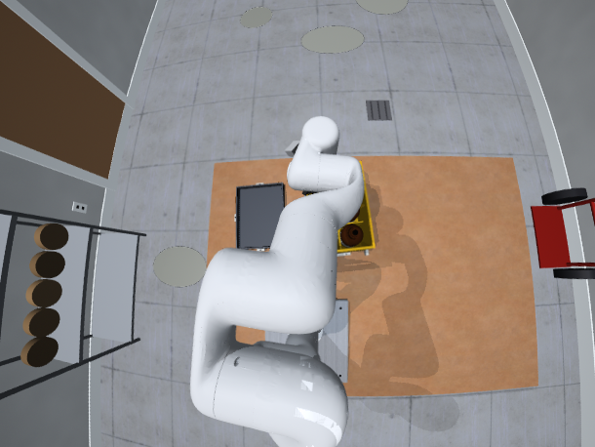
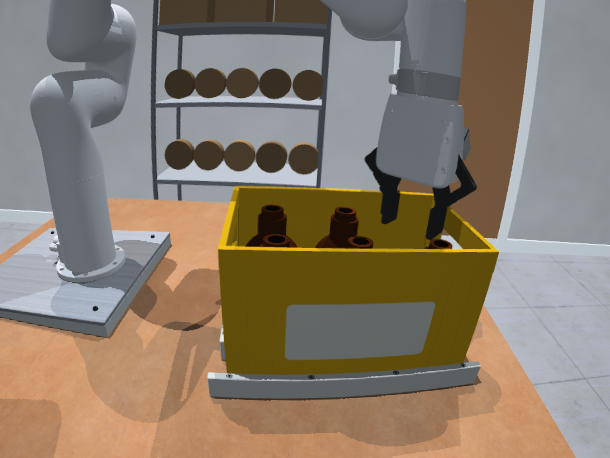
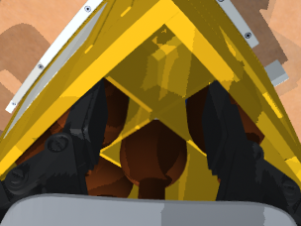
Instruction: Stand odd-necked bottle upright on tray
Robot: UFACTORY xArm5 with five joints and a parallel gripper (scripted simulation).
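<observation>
The yellow crate (image 2: 260, 300) (image 1: 371, 221) (image 3: 135, 36) stands on the orange table and holds several brown bottles. Two (image 2: 272, 216) (image 2: 345, 219) stand at the back and two mouths (image 2: 276, 240) (image 2: 360, 242) show at the front. One more mouth (image 2: 440, 244) shows at the front right. My gripper (image 2: 411, 225) (image 3: 155, 97) is open, with its fingertips just inside the crate's right end. In the wrist view a brown bottle (image 3: 153, 156) sits below, between the spread fingers, which do not touch it. The dark grey tray (image 1: 259, 215) lies left of the crate with nothing on it. In the overhead view the arm hides my gripper; one bottle (image 1: 351, 234) shows there.
A grey metal rail (image 2: 345, 382) runs along the crate's foot. The arm's base plate (image 2: 75, 295) sits on the table to the left. A shelf with round brown discs (image 2: 240, 85) stands behind. A red cart (image 1: 561, 234) stands off the table's right edge.
</observation>
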